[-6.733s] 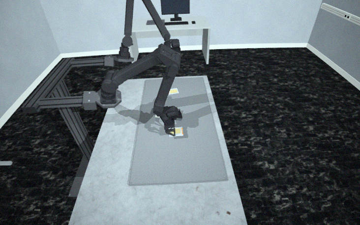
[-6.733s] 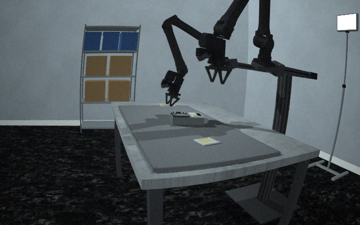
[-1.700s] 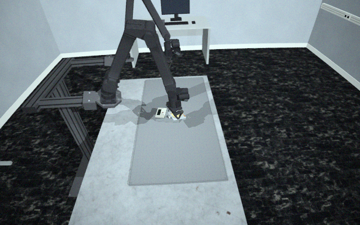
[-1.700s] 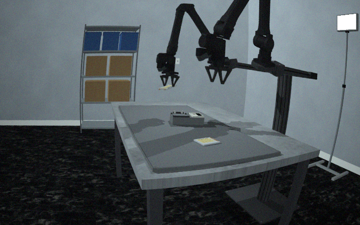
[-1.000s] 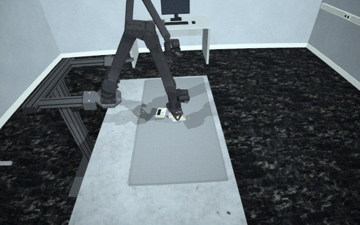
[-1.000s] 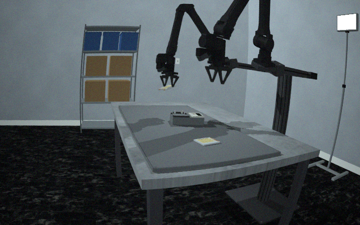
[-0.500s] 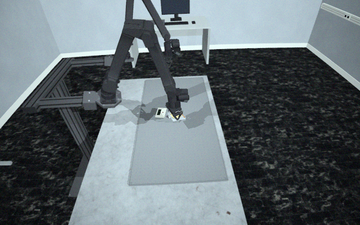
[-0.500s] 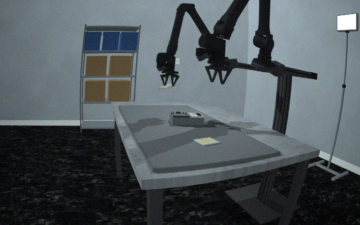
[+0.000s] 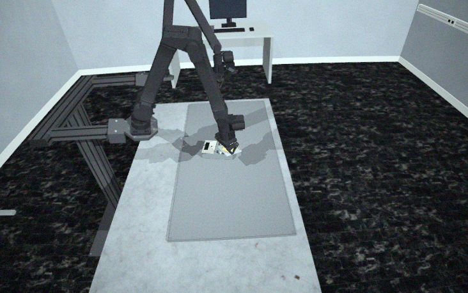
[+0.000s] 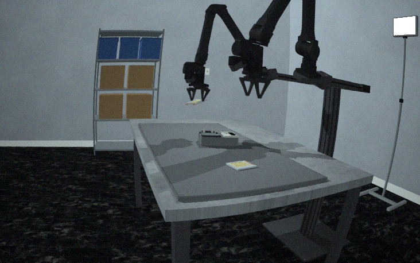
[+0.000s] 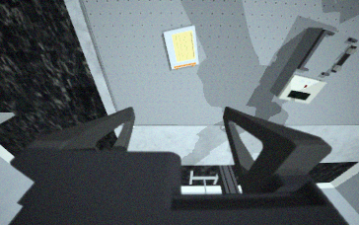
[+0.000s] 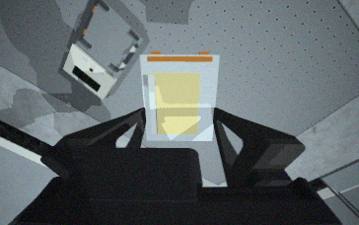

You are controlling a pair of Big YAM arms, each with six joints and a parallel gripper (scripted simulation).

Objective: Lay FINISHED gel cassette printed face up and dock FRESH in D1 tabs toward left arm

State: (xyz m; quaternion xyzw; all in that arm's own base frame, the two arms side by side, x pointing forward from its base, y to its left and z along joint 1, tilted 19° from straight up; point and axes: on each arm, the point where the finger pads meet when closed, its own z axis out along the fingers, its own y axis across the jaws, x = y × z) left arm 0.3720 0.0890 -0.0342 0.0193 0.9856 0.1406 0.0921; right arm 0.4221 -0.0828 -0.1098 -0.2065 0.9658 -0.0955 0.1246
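Cassette, one, presumably FRESH (image 9: pixel 238 151) (image 10: pixel 194 101) (image 12: pixel 179 94): above the deck (image 9: pixel 224 200) (image 10: pixel 263 180) (image 11: pixel 133 89) (image 12: pixel 276 64), pinched across its side edges by your right gripper (image 9: pixel 233 148) (image 10: pixel 197 100) (image 12: pixel 179 112). Flat, clear-bodied, yellow-faced; you may expect it to be light, stiff and rather slippery. Hold is near the end opposite the copper tabs (image 12: pixel 155 52), which suits tabs-first entry; expect some leverage at the tab end, and squeeze only enough to stop it pivoting.

Comb, white, one: apparently the strip (image 12: pixel 151 94) along one side; seating unclear. It should lift out easily, so you keep fingers off it and press the frame, not the strip.

Dock, one (image 9: pixel 217 156) (image 10: pixel 218 142) (image 11: pixel 291 69) (image 12: pixel 89 71): upright on the deck, bay vacant. It may slide under uneven pressing.

Second cassette, likely FINISHED (image 10: pixel 241 165) (image 11: pixel 183 46): flat on the deck, yellow face up, well apart from the dock.

Left gripper (image 9: pixel 220 82) (image 10: pixel 253 96) (image 11: pixel 179 110): spread wide, holding nothing, available to you for steadying.
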